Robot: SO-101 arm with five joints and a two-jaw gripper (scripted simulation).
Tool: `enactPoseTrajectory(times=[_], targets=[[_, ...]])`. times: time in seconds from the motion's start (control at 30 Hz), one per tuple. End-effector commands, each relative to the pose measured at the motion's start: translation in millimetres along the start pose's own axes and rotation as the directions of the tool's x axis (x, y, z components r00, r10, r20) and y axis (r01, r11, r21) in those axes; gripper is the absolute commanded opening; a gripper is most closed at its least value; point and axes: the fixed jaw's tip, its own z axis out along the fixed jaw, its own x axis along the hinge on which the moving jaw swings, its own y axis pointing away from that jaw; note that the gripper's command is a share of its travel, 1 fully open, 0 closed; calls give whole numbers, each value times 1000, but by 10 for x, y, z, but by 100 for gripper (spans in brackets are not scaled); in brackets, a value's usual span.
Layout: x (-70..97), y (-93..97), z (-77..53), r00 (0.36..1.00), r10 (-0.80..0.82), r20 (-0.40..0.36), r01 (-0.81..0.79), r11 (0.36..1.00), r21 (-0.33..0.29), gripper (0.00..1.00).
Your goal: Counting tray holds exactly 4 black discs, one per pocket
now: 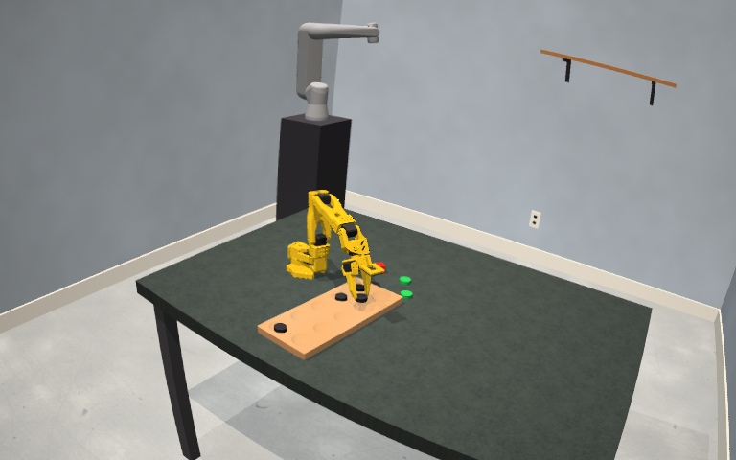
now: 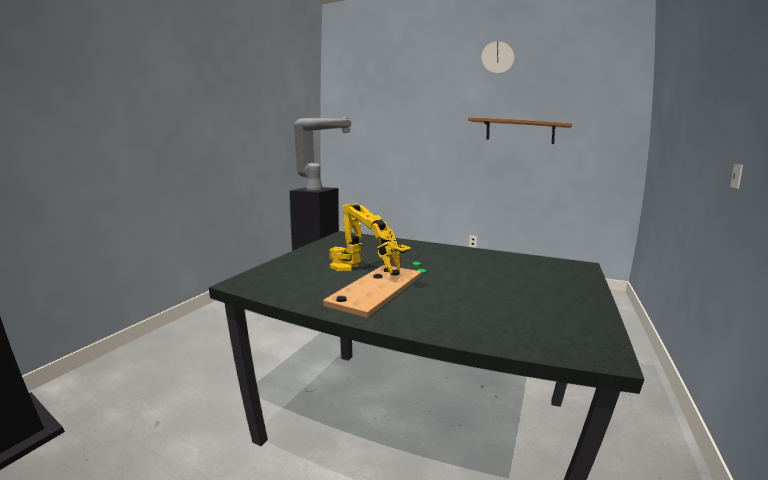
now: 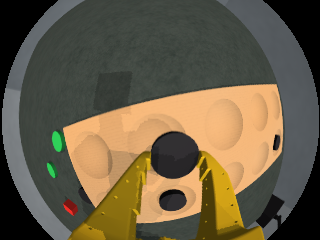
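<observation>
One black disc (image 3: 175, 154) sits clamped in the yellow end effector (image 3: 172, 176), above the tray (image 1: 374, 309) end nearest the surface's back edge.

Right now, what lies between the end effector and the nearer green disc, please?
Only bare tray between end effector and green disc, per the top view.

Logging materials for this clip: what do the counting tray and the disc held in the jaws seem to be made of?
Counting tray: looks like light wood or wood-toned plastic, matte, uniformly tan with smooth dished pockets; no grain shows, so uncertain.
Black disc in the gripper: seems hard plastic or rubber, plain black with a faint soft sheen, no texture.
</observation>
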Motion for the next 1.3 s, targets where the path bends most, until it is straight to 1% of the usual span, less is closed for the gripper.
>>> enactPoseTrajectory(times=[0.0,0.23,0.3,0.77,1.27], targets=[[-98,-112,-86,997,37,64,-38,999,22,0],[-43,-282,-106,993,94,66,-98,994,57,0],[-43,-282,-106,993,94,66,-98,994,57,0],[74,-551,-148,979,190,74,-198,973,116,0],[168,-719,-182,964,253,83,-263,952,154,0]])
